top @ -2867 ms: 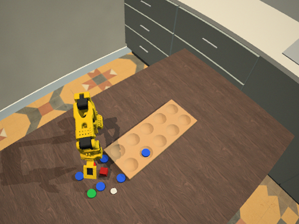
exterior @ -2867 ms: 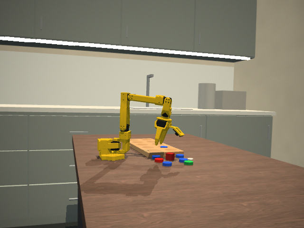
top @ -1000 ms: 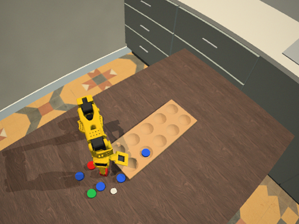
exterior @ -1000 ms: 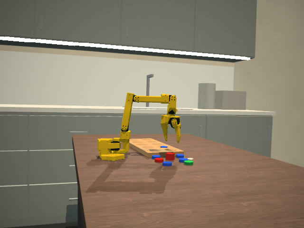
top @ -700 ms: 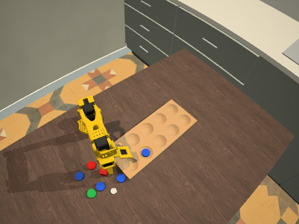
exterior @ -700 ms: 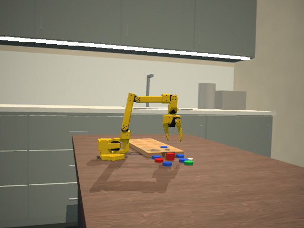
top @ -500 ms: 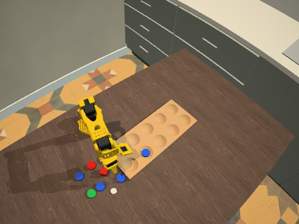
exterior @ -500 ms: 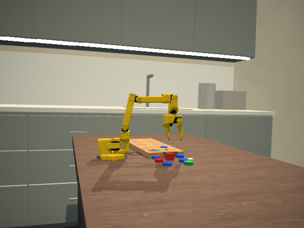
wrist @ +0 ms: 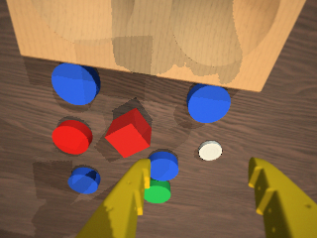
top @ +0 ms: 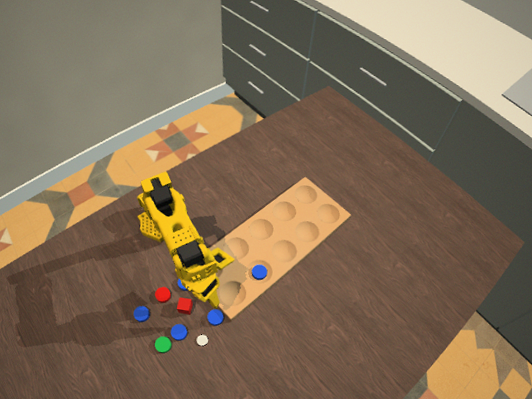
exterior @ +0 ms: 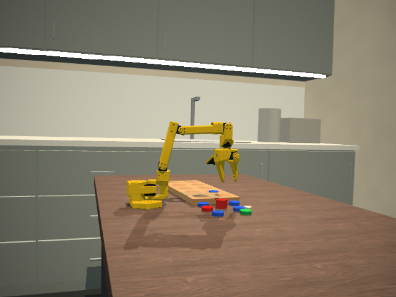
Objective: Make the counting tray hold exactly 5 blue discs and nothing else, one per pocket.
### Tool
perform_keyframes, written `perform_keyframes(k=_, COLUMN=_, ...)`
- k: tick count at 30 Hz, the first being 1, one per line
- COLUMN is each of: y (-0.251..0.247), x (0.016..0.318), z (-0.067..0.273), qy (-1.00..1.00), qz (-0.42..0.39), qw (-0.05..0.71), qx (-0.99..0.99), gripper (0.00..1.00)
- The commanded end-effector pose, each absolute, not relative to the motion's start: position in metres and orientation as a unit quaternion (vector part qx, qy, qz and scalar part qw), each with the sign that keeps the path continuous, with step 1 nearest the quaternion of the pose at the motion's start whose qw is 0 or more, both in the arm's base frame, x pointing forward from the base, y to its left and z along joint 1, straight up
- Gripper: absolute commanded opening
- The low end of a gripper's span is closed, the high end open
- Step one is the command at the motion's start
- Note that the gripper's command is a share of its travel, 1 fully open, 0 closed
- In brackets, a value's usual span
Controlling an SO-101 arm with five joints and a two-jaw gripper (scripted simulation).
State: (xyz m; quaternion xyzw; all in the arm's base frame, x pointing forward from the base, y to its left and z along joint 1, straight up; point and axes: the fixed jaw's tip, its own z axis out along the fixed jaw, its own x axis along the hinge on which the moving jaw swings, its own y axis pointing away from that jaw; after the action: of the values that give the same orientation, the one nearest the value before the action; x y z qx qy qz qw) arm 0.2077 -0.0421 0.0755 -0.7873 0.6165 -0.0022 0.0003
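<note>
Claw [top: 215,300] [exterior: 229,180] [wrist: 200,163] partly open, empty, above the desk [top: 373,287] [exterior: 255,255] [wrist: 30,124]. The round blue disc [top: 215,317] [exterior: 234,203] [wrist: 209,103], presumably targeted, is seen trayward of the fingertips from the wrist.

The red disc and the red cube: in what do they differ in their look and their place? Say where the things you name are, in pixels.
The red disc [top: 163,294] [exterior: 206,208] [wrist: 72,137] is round and flat; the cube [top: 183,305] [exterior: 221,203] [wrist: 130,133] is square-sided and stands taller. In the exterior view, the cube is nearer the tray's [top: 273,244] [exterior: 215,202] [wrist: 250,85] right corner than the disc. Both are red and lie on the table, outside the tray.
</note>
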Motion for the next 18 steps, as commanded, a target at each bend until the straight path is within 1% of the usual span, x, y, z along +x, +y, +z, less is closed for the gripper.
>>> perform_keyframes(k=1, y=-0.0415, x=0.2141, z=0.0877, qy=0.595, qz=-0.034, qw=0.017, qx=-0.803, gripper=0.27)
perform_keyframes(k=18, y=-0.0409, x=0.2153, z=0.0879, qy=0.578, qz=-0.036, qw=0.017, qx=-0.815, gripper=0.27)
